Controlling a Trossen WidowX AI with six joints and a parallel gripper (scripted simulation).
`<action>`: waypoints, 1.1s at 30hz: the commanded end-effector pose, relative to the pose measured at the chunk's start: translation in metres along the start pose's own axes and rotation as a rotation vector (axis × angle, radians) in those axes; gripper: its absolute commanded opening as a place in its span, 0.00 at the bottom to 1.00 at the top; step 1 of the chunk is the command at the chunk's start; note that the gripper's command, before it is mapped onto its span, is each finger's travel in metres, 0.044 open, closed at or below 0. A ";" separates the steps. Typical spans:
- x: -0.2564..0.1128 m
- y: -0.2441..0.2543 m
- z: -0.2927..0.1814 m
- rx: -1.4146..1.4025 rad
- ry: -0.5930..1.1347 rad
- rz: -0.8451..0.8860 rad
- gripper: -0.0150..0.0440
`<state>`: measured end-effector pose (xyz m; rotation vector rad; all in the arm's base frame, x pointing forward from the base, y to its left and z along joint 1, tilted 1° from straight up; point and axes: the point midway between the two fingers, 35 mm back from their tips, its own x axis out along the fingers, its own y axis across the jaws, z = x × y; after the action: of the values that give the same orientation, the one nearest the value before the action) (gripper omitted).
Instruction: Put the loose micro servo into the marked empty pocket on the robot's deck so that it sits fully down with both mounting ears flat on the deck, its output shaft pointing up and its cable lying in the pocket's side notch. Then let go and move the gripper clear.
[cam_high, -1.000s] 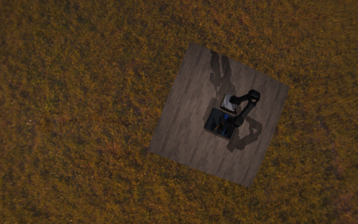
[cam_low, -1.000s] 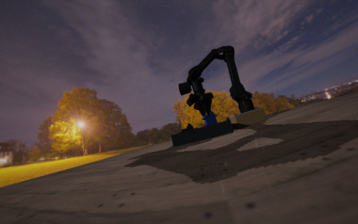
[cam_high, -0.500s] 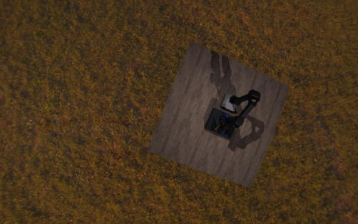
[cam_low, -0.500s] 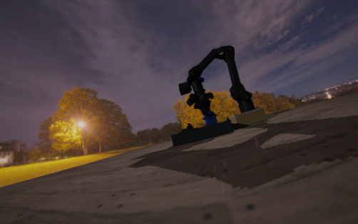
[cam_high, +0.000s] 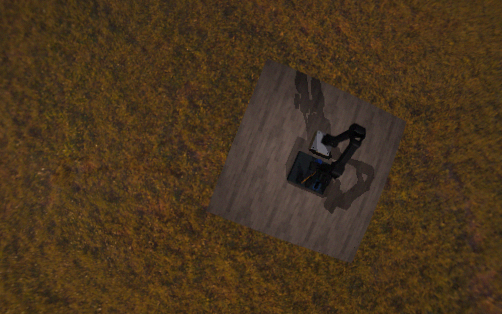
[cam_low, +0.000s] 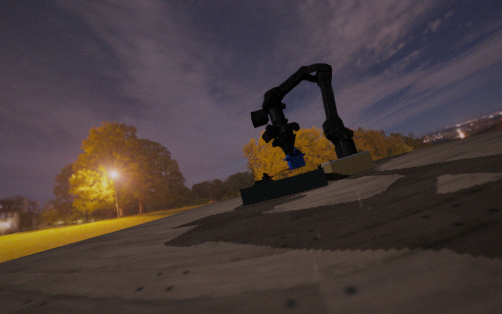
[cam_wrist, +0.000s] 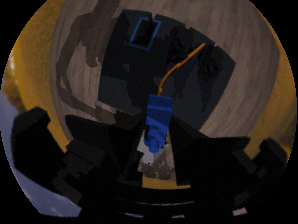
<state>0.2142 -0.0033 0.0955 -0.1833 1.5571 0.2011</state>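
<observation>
The blue micro servo (cam_wrist: 160, 103) (cam_low: 295, 160) (cam_high: 319, 161) is held between the fingers of my gripper (cam_wrist: 158, 115) (cam_low: 291, 153), which is shut on it. In the exterior view it hangs slightly above the dark deck (cam_wrist: 114, 67) (cam_low: 280, 191) (cam_high: 299, 164). Its round shaft end (cam_wrist: 154, 143) faces the wrist camera, so it points up. The orange cable (cam_wrist: 175, 68) runs from its far end across the deck, with its tip toward the right. The marked pocket's blue outline (cam_wrist: 140, 48) is at the deck's upper left in the wrist view, away from the servo, and surrounds a dark opening. The servo's underside is hidden.
Dark raised parts (cam_wrist: 209, 67) stand on the deck, right of the pocket in the wrist view. The arm's pale base (cam_high: 320, 141) (cam_low: 352, 165) is beside the deck. Both stand on the wooden table top (cam_high: 250, 150) (cam_low: 225, 280).
</observation>
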 end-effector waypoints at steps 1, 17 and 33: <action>-0.004 0.000 -0.001 0.003 -0.012 -0.005 0.25; -0.005 -0.006 0.029 0.003 -0.014 -0.006 0.25; -0.005 0.045 0.043 0.003 -0.015 -0.001 0.25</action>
<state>0.2423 0.0353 0.0992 -0.1792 1.5519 0.1984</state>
